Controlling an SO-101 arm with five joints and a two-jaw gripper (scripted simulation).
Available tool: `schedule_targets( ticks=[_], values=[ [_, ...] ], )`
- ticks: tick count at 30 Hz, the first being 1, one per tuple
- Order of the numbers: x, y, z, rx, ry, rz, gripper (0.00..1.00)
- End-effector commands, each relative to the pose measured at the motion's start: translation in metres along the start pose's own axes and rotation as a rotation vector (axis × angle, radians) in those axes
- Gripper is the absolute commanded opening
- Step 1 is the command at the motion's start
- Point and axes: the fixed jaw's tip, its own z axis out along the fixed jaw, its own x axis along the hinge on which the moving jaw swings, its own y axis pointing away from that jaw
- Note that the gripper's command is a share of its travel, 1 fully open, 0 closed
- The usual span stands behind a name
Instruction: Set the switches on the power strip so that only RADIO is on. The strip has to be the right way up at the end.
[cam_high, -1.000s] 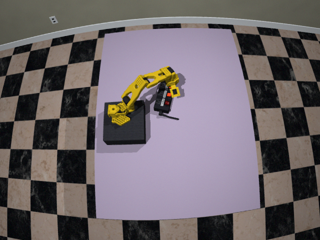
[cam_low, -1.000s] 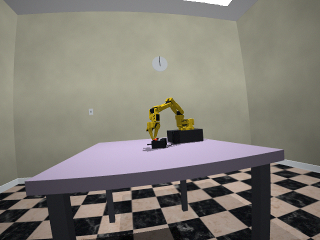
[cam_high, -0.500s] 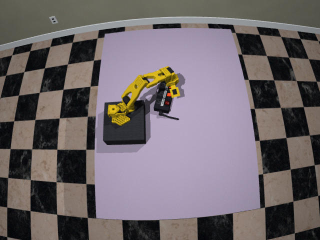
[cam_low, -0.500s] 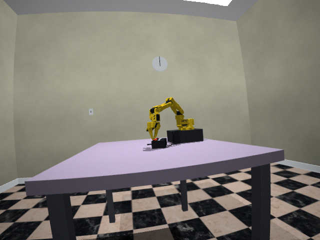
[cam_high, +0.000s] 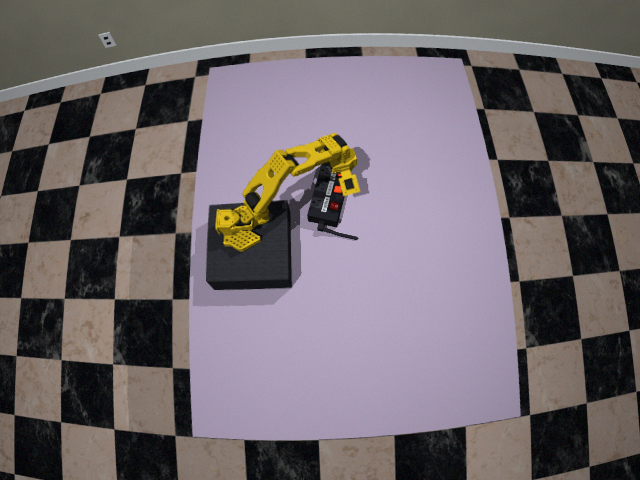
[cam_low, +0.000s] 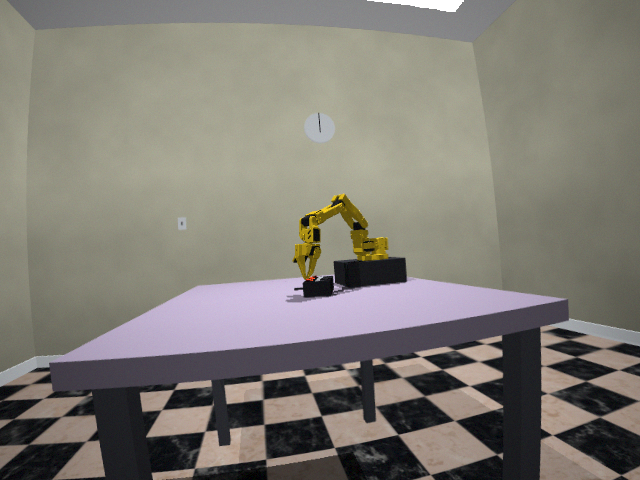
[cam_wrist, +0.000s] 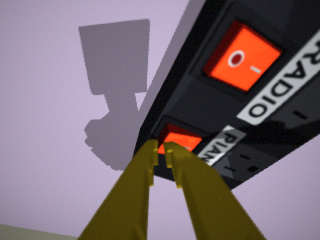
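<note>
Wrist view: the gripper (cam_wrist: 162, 153) fingers are sitting pressed together with nothing between them, tips resting on or just above the near edge of the switch beside the label starting "PIAN" (cam_wrist: 176, 141); contact is likely, but the angle is too steep to confirm. The RADIO switch (cam_wrist: 242, 58), the next rocker along the power strip (cam_wrist: 280, 132), is glowing bright orange-red, apparently on. The strip is lying face up on the lavender table (cam_high: 361, 310), just beside the arm's black base block (cam_high: 268, 268), with its short cable stub pointing away from the gripper end. The strip looks rigid, hard plastic and light, so it is probably apt to slide or tip under an off-centre push. No grasp is needed here: pressing straight down on the raised half of the rocker, tips closed, is looking like the safest contact.
</note>
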Motion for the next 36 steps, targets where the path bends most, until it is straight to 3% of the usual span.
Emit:
schedule_targets(
  ticks=[1,27,36],
  values=[
    [-0.0032,-0.0154,0.0172,0.071,-0.024,-0.013,0.0],
    [-0.0045,-0.0196,0.0221,0.071,-0.024,-0.015,0.0],
    [-0.0031,-0.0154,0.0156,0.071,-0.024,-0.014,0.0]
  ],
)
